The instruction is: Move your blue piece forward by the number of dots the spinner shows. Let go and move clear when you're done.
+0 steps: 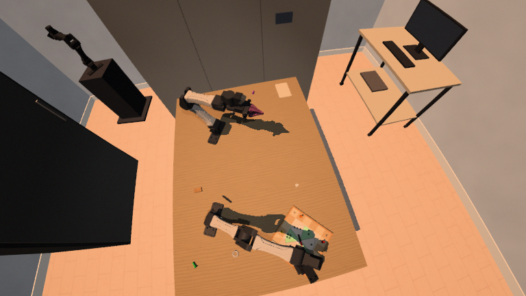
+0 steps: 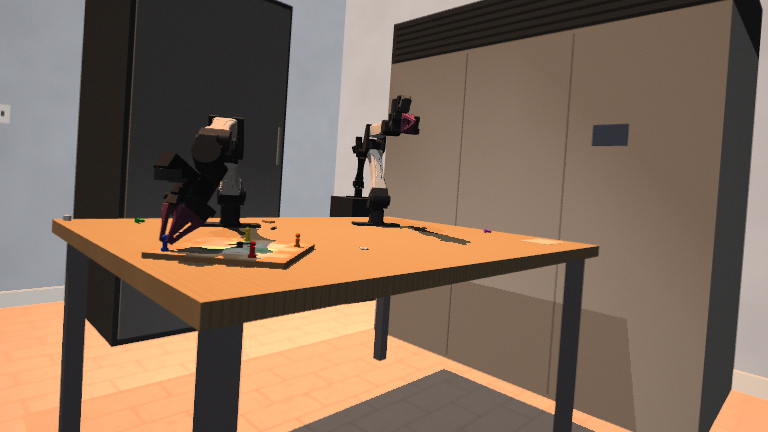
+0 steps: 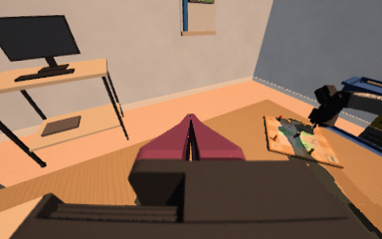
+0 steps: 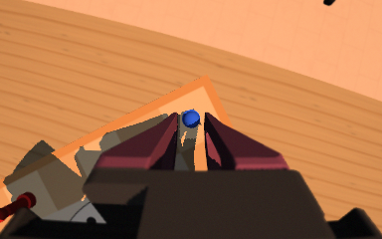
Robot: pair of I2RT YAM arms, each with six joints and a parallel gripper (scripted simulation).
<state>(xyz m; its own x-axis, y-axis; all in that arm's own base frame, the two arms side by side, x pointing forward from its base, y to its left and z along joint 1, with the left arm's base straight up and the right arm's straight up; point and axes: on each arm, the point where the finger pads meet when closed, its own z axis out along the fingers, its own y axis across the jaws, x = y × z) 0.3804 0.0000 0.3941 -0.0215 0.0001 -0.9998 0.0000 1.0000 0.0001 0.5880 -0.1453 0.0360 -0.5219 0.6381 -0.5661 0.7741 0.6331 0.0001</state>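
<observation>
The blue piece (image 4: 191,119) (image 2: 164,244) stands upright on a corner space of the game board (image 4: 201,99) (image 2: 283,259) (image 3: 328,155). My right gripper (image 4: 190,119) is low over that corner, a little open, with one fingertip on each side of the blue piece's head and a narrow gap on both sides. The spinner (image 1: 290,238) is in the middle of the board, partly in the arm's shadow; I cannot tell which section its pointer marks. My left gripper (image 3: 190,119) (image 1: 263,113) is shut and empty, raised at the table's far end from the board.
A red piece (image 4: 26,200) (image 2: 252,249), a yellow piece (image 2: 247,234) and an orange piece (image 2: 297,240) stand on the board. A ring (image 1: 235,253), a green item (image 1: 194,264), a dark stick (image 1: 227,199) and an orange block (image 1: 197,189) lie around the right arm's base.
</observation>
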